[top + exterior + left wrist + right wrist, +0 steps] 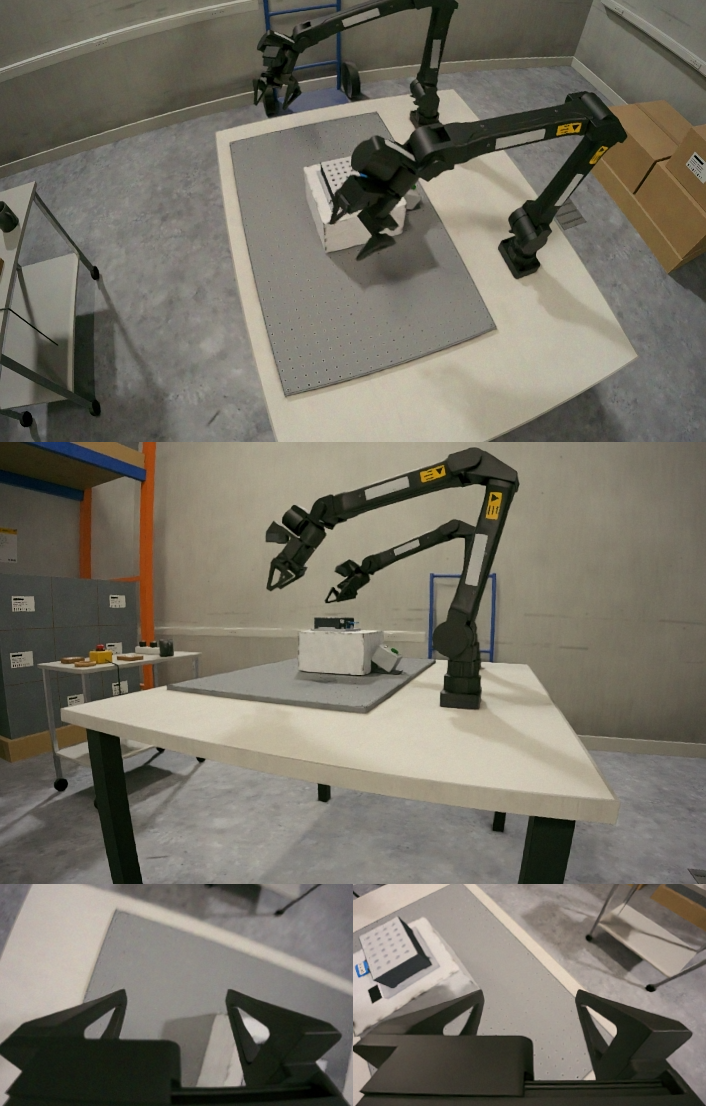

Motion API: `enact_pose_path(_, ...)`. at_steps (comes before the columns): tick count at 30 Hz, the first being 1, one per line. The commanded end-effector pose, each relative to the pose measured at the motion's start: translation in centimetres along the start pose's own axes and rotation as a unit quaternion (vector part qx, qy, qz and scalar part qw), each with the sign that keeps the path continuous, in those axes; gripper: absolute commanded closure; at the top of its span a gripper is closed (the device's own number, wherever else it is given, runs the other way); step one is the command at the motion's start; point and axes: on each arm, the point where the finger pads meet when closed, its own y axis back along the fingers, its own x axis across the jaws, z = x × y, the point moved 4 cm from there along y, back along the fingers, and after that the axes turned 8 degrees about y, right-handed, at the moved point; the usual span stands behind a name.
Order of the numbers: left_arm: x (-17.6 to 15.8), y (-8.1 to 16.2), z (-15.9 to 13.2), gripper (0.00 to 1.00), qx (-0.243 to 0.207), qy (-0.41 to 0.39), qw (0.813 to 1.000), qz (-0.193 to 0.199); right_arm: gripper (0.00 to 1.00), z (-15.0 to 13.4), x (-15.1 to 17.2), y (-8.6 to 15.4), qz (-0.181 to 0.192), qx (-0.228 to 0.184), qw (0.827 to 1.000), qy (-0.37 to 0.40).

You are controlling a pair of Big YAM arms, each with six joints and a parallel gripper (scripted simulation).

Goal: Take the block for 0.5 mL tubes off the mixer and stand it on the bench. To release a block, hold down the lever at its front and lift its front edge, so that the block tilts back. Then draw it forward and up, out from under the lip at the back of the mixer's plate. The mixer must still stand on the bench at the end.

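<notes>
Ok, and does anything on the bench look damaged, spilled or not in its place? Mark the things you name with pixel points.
Only the white mixer housing (343, 239) (333, 652) (215, 1054) (403, 1005): its edges look uneven and dark-marked, perhaps chipped or worn. I see no spill, and the tube block (336, 171) (327, 623) (389, 945) sits on top.

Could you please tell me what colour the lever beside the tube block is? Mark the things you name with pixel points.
The lever (362, 969) is blue, seen best in the right wrist view.

block (338, 172) (333, 623) (397, 953) on mixer (341, 238) (333, 652) (213, 1057) (447, 978) | mixer on mat (333, 322) (291, 690) (164, 963) (502, 978) | mat on table (541, 333) (416, 749) (55, 939) (524, 953)
</notes>
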Motion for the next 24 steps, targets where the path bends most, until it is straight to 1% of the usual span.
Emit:
enact_pose_path(1,1.2,3.3,2.6,0.00,-0.003,-0.020,1.000,0.006,0.00,1.1,-0.6,-0.2,-0.006,-0.007,1.000,0.014)
enact_pose_path(7,2.7,5.6,2.3,0.00,0.040,-0.053,0.998,0.017,0.00,1.4,-0.7,-0.1,-0.007,-0.008,1.000,0.016)
enact_pose_path(10,3.7,6.1,1.8,0.00,0.067,-0.068,0.995,0.027,0.00,1.5,-0.8,0.0,-0.008,-0.009,1.000,0.018)
enact_pose_path(12,3.7,6.1,1.8,0.00,0.067,-0.068,0.995,0.027,0.00,1.5,-0.8,0.0,-0.008,-0.009,1.000,0.018)
enact_pose_path(13,3.9,5.7,1.4,0.00,0.074,-0.067,0.995,0.029,0.00,1.6,-0.8,0.0,-0.009,-0.009,1.000,0.018)
enact_pose_path(17,5.8,6.3,0.0,0.00,0.123,-0.085,0.988,0.047,0.00,1.8,-0.9,0.1,-0.010,-0.010,1.000,0.019)
enact_pose_path(24,7.4,8.8,-0.8,0.00,0.180,-0.117,0.975,0.050,0.00,2.1,-1.1,0.2,-0.012,-0.012,1.000,0.022)
